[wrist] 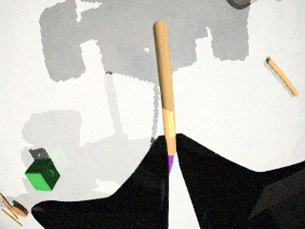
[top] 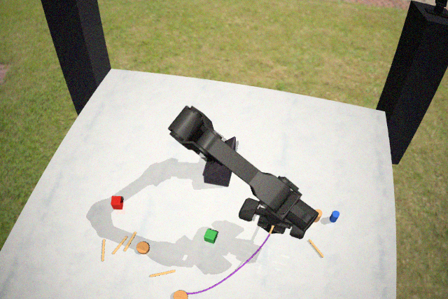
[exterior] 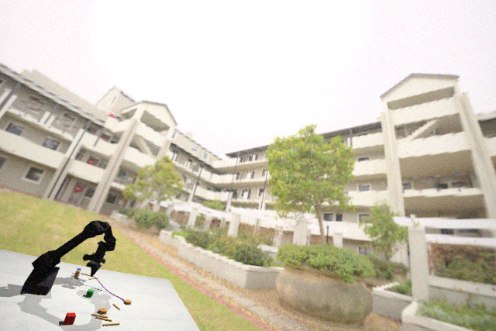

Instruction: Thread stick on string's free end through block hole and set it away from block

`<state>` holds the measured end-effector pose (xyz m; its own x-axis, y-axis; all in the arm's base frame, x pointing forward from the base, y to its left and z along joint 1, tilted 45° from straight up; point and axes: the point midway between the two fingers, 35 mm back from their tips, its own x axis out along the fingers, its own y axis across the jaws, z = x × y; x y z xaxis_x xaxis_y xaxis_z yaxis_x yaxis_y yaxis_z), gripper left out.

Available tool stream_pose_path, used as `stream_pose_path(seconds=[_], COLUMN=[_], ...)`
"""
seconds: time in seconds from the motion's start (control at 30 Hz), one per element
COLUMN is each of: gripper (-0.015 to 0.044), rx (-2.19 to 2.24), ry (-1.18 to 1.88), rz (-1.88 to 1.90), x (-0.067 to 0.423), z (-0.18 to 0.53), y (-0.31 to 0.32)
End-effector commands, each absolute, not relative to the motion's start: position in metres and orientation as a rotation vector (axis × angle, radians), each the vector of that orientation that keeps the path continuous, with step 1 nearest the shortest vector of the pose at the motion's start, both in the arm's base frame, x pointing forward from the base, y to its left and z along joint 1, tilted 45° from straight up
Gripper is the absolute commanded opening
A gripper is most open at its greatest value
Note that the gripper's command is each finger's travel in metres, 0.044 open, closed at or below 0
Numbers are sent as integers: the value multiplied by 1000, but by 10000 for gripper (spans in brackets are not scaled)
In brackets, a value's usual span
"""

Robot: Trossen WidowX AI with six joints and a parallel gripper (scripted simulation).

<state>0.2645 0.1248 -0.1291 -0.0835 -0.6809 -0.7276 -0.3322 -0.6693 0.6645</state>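
Note:
My gripper (top: 274, 229) (exterior: 94, 269) (wrist: 170, 140) is shut on the thin wooden stick (wrist: 166, 83) (top: 271, 229), gripping its string end; the stick points forward out of the fingers, a little above the table. The purple string (top: 239, 268) (exterior: 108, 290) (wrist: 171, 163) runs in a curve from the stick to the round wooden button (top: 180, 294) (exterior: 127, 301) at the table's front edge. The wooden block (top: 318, 215) (exterior: 77, 273) stands just right of the gripper, partly hidden behind it in the top view. I cannot see its hole.
A blue cylinder (top: 334, 216) stands beside the block. A green cube (top: 211, 235) (wrist: 42, 175) lies left of the gripper and a red cube (top: 116, 202) farther left. A loose stick (top: 315, 248) (wrist: 281, 76) lies front right. Several loose sticks (top: 119, 245) and a second button (top: 142, 247) lie front left.

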Motion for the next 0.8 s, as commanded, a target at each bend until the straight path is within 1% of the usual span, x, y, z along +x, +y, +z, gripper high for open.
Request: stream_pose_path(seconds=[0.0,0.27,0.77], gripper=[0,0,0], rx=[1915,1929,2197], ry=[-1106,-1134,-1769], rz=[-1819,-1814,-1616], x=[264,265,276], z=[-129,-129,-125], y=[125,124,121])
